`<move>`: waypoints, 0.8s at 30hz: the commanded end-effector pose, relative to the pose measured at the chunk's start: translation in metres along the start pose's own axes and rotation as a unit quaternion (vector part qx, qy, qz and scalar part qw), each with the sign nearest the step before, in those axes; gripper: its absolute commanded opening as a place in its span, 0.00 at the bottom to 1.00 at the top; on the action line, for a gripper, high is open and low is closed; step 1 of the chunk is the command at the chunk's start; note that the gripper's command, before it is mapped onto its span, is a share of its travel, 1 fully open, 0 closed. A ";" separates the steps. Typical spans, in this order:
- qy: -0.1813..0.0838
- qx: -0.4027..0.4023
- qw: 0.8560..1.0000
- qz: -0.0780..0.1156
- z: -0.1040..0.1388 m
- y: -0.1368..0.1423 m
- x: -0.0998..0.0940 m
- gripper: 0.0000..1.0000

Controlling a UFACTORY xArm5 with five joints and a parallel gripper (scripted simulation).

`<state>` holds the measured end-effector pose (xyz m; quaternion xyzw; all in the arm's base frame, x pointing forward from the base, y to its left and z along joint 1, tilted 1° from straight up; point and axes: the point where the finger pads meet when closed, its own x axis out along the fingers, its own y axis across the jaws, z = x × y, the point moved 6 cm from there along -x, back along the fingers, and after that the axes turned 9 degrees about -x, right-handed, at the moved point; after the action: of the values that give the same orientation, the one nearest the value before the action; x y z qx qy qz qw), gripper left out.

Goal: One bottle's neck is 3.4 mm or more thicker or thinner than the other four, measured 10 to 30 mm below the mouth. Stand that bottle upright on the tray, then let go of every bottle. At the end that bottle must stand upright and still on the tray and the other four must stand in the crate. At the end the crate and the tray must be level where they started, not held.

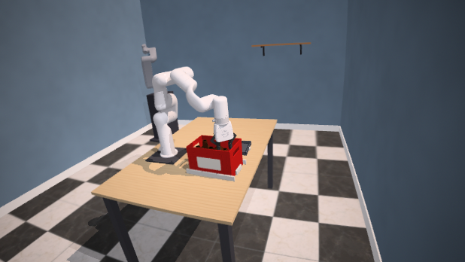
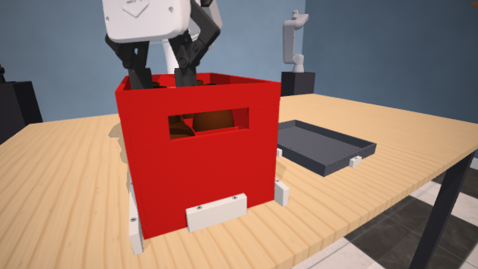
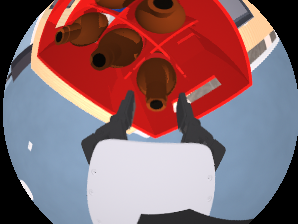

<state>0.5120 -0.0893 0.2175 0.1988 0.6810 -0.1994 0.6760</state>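
Wrist view: gripper (image 1: pixel 225 146) (image 2: pixel 164 79) (image 3: pixel 156 99), one, parted a little over halfway, nothing in its grasp; fingers on either side of the neck of the nearest bottle (image 3: pixel 156 79), apart from it. Crate (image 1: pixel 229 161) (image 2: pixel 201 166) (image 3: pixel 200 105), red, one, on the table (image 1: pixel 169 181) (image 2: pixel 309 216); brown bottles stand in it, the nearest among them. Tray (image 1: pixel 246 147) (image 2: pixel 326 144) (image 3: pixel 242 11), dark, one, beside the crate, bearing no bottle. Odd bottle: in the crate, by inference; which one, cannot be told by eye.

Step in hand, as judged: comparing necks, this one being checked or about to be. Next move, as judged: close squarely on the neck below the mouth for a width, or lift straight clear and try another.

Markings: pale blank panel (image 1: pixel 208 163) on the crate's long side; emblem (image 2: pixel 135 5) on the gripper housing, unreadable. Legible writing or brands: none found.
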 end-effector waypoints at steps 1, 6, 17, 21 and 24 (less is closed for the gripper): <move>-0.003 0.000 1.000 0.001 0.001 0.001 -0.010 0.65; -0.003 0.000 1.000 0.001 0.001 0.001 -0.026 0.65; -0.003 0.000 1.000 0.001 0.000 0.001 -0.055 0.65; -0.003 0.000 1.000 0.001 0.000 0.002 -0.064 0.65; -0.003 0.000 1.000 0.001 0.000 0.002 -0.069 0.65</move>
<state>0.5129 -0.0880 0.2826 0.1989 0.6801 -0.1992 0.6770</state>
